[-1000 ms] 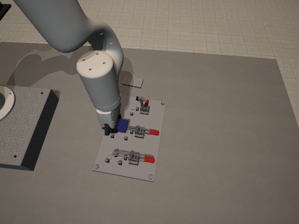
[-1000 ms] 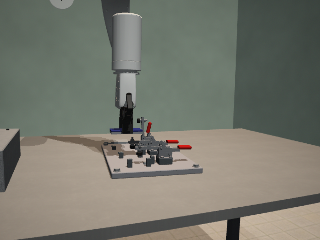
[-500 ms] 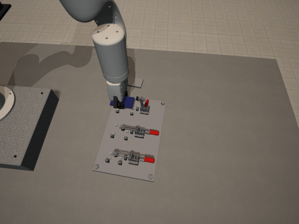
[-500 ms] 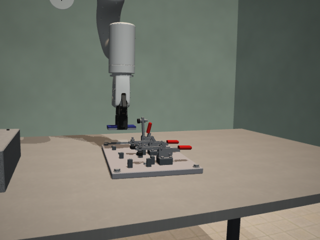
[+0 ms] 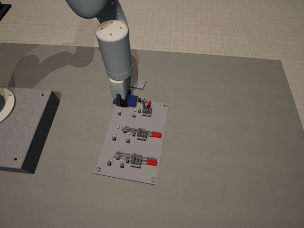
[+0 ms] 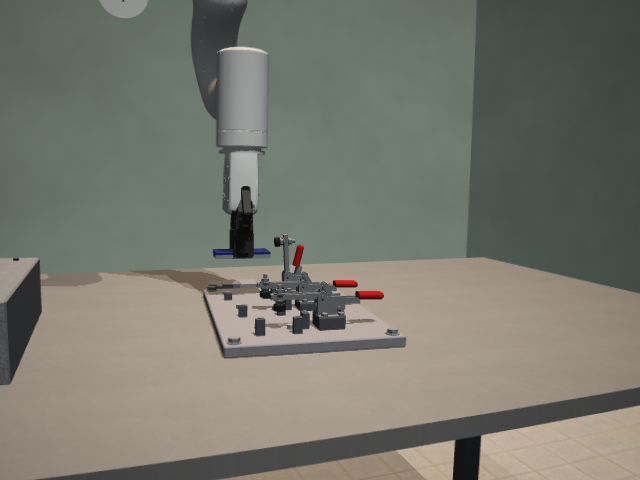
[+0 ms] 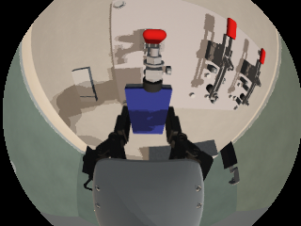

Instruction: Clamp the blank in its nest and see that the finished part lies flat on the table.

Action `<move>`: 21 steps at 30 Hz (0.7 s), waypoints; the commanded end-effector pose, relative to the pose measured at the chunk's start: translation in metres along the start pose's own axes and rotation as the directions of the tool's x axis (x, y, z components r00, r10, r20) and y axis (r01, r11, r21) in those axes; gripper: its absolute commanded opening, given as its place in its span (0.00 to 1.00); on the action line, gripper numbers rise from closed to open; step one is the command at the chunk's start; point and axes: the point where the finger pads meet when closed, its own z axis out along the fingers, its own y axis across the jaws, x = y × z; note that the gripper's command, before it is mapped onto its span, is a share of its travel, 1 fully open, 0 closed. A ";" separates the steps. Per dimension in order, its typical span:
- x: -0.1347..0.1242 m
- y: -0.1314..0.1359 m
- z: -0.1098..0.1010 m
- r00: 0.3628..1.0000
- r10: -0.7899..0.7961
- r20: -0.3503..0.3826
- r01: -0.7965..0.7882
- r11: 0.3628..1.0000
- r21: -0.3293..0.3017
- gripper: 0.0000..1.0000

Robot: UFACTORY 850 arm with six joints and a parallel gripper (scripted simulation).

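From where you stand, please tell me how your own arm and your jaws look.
My arm is pale grey-white with smooth, rounded, cylindrical sections and small dark screw holes. The jaws are black, with slim jointed linkages. I see no cable or sleeve.
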 end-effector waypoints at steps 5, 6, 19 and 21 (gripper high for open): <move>0.001 0.000 -0.001 1.000 0.000 -0.002 0.000 1.000 0.001 0.00; 0.001 0.000 -0.001 1.000 0.000 -0.002 0.000 1.000 0.001 0.00; 0.002 0.000 0.005 1.000 0.000 -0.002 0.000 1.000 0.001 0.00; 0.002 -0.001 0.009 1.000 0.000 -0.002 0.000 1.000 0.001 0.00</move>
